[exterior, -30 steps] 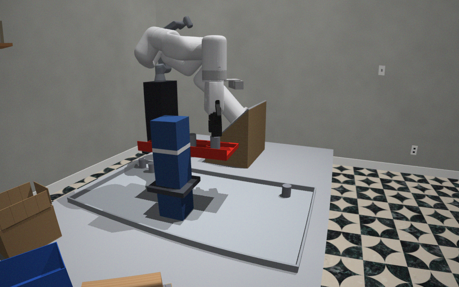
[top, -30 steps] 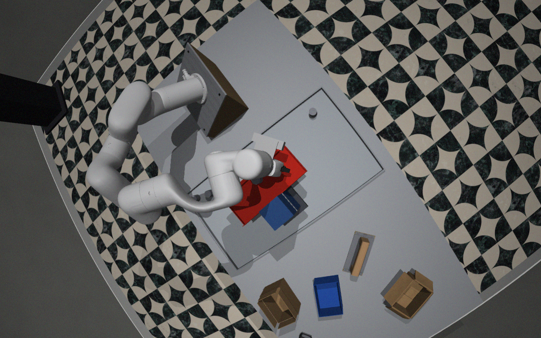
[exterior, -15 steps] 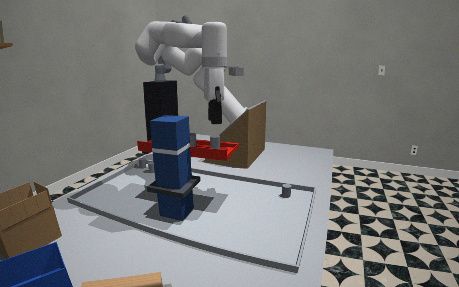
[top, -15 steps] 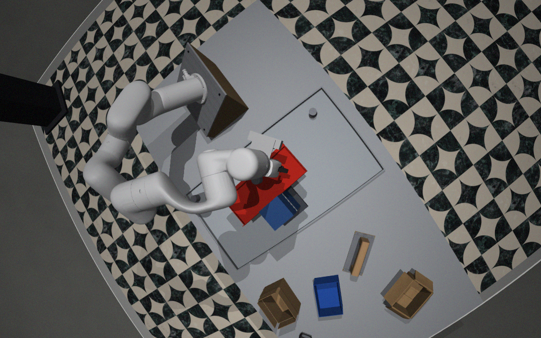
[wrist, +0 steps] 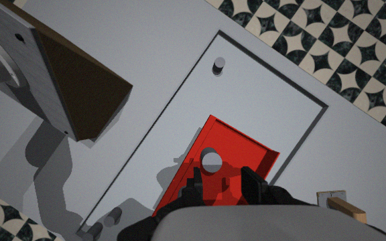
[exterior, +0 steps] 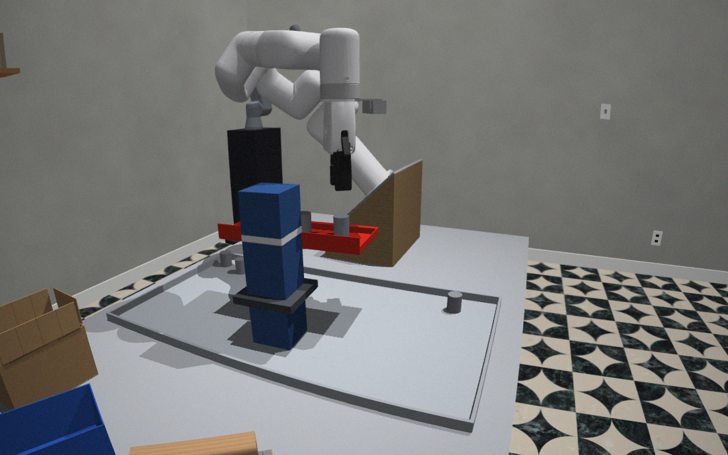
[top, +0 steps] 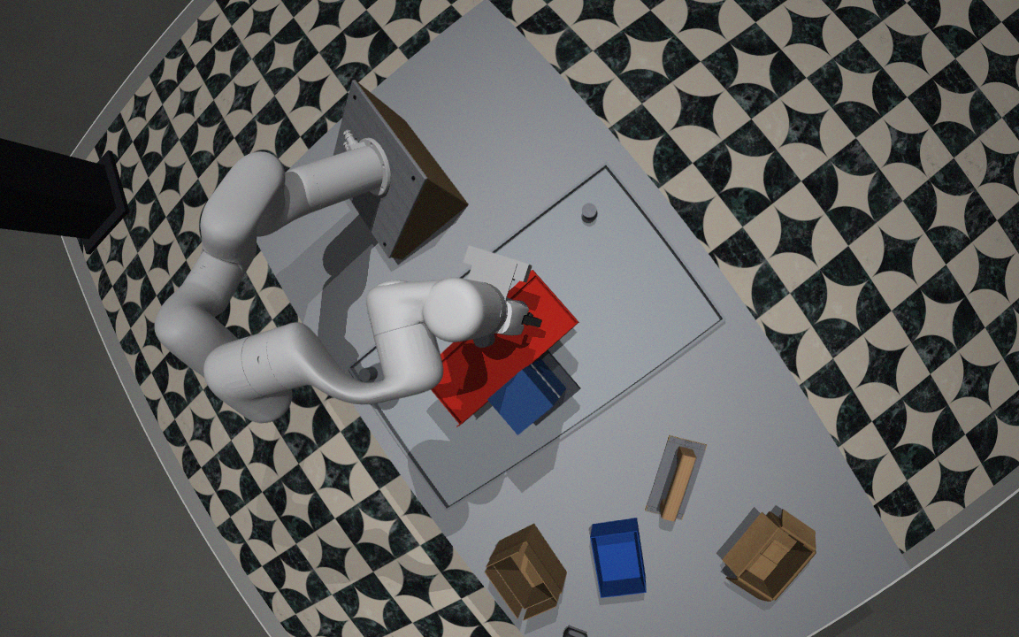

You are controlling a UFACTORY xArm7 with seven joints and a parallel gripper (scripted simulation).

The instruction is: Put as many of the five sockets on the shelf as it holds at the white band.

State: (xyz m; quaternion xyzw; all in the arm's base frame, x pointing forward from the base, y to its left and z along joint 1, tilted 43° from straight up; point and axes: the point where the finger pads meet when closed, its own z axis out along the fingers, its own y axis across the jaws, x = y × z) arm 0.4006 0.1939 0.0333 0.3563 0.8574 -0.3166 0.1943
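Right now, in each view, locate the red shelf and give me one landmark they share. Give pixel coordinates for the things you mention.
Top: the red shelf [top: 555, 318] [exterior: 332, 243] [wrist: 243, 140] is at the centre, partly under the arm.
Exterior: centre, behind the blue post [exterior: 270, 265] [top: 524, 400].
Wrist: lower centre, partly behind the pincer [wrist: 221, 177] [exterior: 342, 189] [top: 532, 319].
Shared landmark: the lone socket [top: 589, 212] [exterior: 454, 302] [wrist: 219, 63] near the tray's edge.

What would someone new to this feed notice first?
The bright red shelf, level with the white band on the thick blue post, in the exterior view. Next, the white arm arching over it, its black jaws hanging open above two grey sockets standing on the shelf.
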